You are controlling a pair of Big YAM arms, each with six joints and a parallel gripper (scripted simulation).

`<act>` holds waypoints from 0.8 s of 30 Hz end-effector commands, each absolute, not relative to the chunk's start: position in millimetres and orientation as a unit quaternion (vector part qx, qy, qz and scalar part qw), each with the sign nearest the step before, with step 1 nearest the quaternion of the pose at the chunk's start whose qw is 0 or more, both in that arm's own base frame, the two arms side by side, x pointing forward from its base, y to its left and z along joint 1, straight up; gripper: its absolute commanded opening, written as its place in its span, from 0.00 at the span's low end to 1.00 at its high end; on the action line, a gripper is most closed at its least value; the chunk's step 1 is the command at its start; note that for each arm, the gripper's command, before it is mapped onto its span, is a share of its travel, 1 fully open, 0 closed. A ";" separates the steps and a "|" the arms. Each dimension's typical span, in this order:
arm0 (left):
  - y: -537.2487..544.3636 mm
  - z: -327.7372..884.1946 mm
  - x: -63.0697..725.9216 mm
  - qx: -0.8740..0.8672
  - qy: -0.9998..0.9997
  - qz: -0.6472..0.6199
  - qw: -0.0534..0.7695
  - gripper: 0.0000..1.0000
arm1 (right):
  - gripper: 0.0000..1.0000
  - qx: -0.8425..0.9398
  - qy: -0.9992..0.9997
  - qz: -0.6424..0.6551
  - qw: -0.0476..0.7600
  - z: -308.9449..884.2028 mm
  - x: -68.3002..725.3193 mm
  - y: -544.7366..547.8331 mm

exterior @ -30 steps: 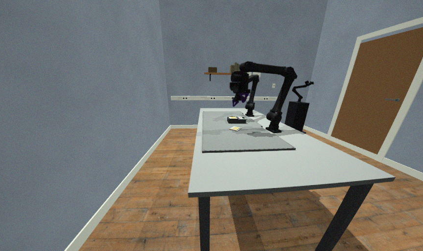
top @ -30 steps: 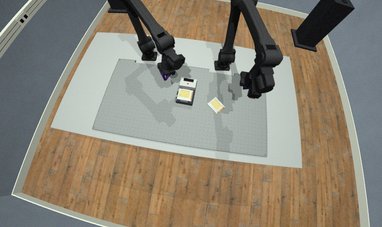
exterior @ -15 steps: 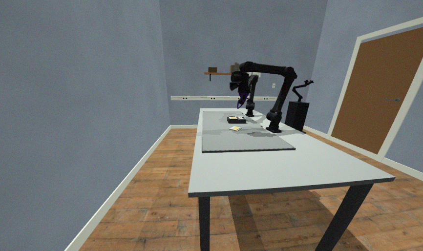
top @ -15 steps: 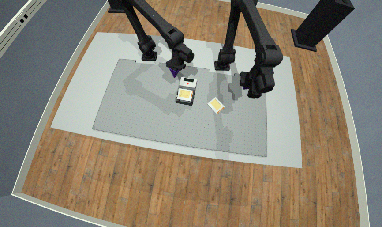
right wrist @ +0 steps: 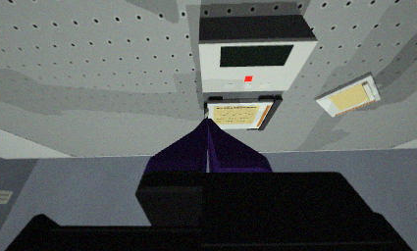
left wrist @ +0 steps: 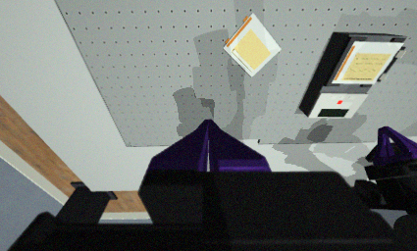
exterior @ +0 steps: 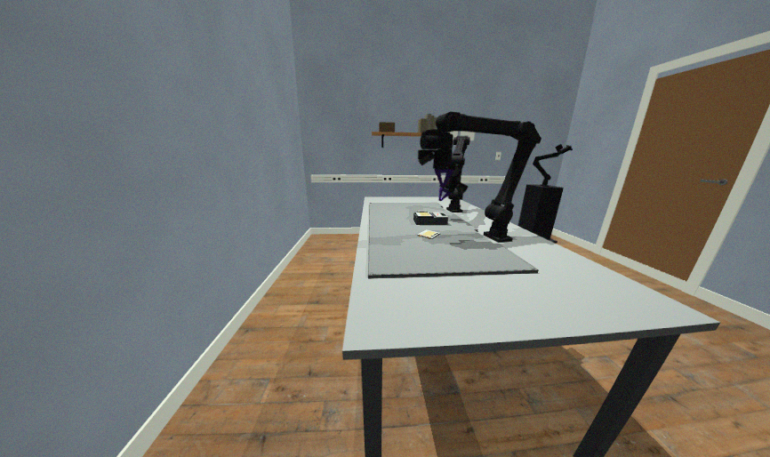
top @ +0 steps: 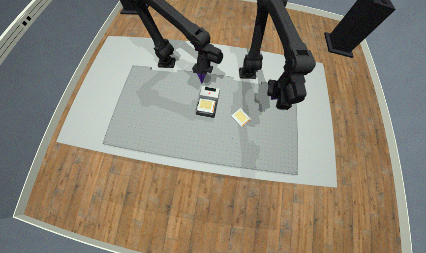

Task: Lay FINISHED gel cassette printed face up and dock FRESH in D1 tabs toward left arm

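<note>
White FINISHED (top: 205,106) (exterior: 423,214) (left wrist: 367,68) (right wrist: 236,116) (docked), apart from right tool (top: 201,82) (exterior: 441,198) (left wrist: 383,126) (right wrist: 207,125)

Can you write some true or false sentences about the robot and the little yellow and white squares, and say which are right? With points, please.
1. A white cassette with a yellow face (top: 240,116) (exterior: 429,234) (left wrist: 252,47) (right wrist: 349,99) lies outside the black-and-white dock (top: 209,92) (exterior: 430,221) (left wrist: 338,103) (right wrist: 250,78). True.
2. The dock's bay holds no cassette. False: one sits there.
3. The light on the dock is green. False: it is red.
4. Both purple pincers are shut. True.
5. The right pincer (top: 201,82) (exterior: 441,198) (left wrist: 383,126) (right wrist: 207,125) holds a cassette. False: it holds nothing.
</note>
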State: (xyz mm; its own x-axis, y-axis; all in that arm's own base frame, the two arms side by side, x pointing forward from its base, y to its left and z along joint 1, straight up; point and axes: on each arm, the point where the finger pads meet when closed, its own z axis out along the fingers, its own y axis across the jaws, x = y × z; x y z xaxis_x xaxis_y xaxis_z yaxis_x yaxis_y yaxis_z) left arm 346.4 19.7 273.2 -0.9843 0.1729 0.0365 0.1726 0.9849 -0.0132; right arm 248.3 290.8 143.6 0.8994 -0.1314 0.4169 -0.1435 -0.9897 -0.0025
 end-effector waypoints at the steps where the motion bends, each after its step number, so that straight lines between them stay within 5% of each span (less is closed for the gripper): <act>1: 21.6 292.7 358.4 -0.082 -0.997 0.000 0.000 0.00 | 0.00 0.975 -0.057 0.216 0.013 144.3 252.6 297.0; 24: 21.6 292.7 358.4 -0.082 -0.997 0.000 0.000 0.00 | 0.00 0.974 -0.051 0.219 0.010 125.8 253.8 298.7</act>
